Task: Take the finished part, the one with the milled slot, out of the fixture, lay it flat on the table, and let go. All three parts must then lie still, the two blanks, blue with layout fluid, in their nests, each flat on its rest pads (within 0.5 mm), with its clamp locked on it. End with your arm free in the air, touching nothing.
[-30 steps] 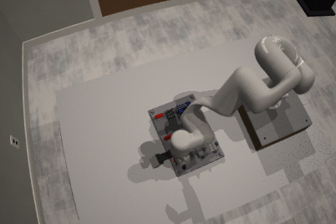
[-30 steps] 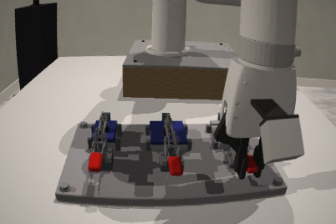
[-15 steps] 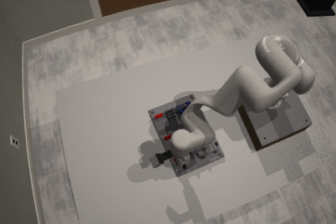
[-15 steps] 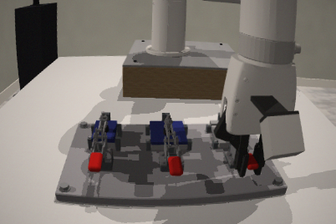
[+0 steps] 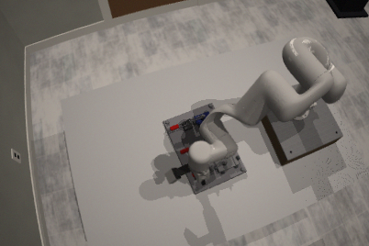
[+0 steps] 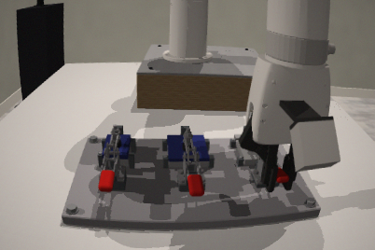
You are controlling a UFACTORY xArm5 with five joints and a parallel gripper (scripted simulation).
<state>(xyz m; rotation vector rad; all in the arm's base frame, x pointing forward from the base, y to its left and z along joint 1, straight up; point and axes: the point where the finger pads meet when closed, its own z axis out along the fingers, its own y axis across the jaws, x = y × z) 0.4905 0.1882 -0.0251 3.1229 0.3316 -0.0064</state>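
Gripper (image 6: 276, 180) down at right nest, fingers closed on something, likely clamp handle (image 6: 281, 176); view blocked. Sideways tug could bump middle blue blank (image 6: 176, 145) loose.

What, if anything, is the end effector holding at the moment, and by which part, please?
The end effector is shut on something at the fixture's right-hand nest, beside the red clamp handle; the fingers hide what and where.

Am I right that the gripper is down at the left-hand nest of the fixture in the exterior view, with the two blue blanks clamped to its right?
Not quite: the exterior view shows the gripper at the right-hand nest of the fixture, with the two blue blanks clamped to its left.
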